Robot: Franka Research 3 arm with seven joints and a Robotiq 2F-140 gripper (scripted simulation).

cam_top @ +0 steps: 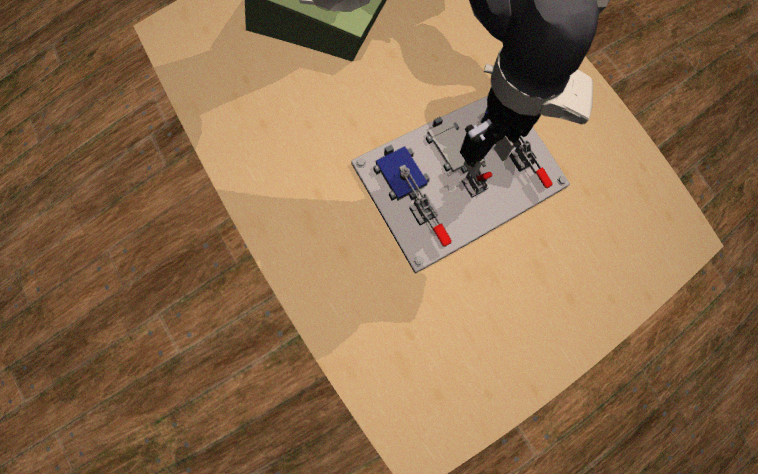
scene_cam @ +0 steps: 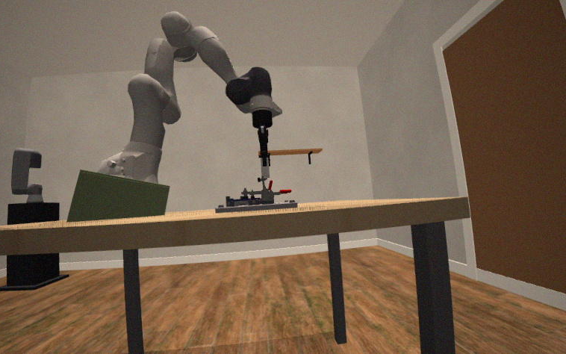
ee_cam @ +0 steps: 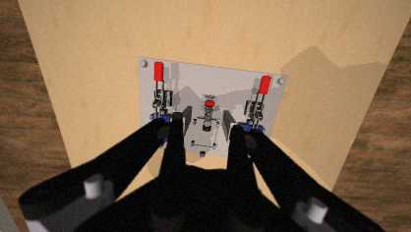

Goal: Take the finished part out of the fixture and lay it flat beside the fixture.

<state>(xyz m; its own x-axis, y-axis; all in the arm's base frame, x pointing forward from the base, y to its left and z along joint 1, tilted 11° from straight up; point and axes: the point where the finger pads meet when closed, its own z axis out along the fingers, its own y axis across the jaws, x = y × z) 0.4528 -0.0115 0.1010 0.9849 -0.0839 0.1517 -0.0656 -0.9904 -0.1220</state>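
The grey fixture plate [cam_top: 488, 210] [scene_cam: 256, 207] [ee_cam: 197, 79] lies on the table. The grey finished part [cam_top: 451, 148] [ee_cam: 203, 134] sits in its middle station; its slot is not clear. The middle clamp's red handle [cam_top: 485, 176] [scene_cam: 270, 184] [ee_cam: 209, 103] stands steeply up. One blue blank [cam_top: 392, 167] [ee_cam: 250, 126] is under its clamp. The other blank [ee_cam: 162, 116] is mostly hidden by a finger in the wrist view. My gripper [cam_top: 488, 154] [scene_cam: 265, 172] [ee_cam: 206, 115] is open and empty, pointing down above the middle station, one finger on each side.
The outer clamps' red handles [cam_top: 442, 234] [cam_top: 544, 177] [ee_cam: 158, 71] [ee_cam: 264, 85] lie low beside the middle one. A green block [cam_top: 311, 35] [scene_cam: 118, 197] stands at the arm's base. The wooden table [cam_top: 517, 329] extends around the fixture.
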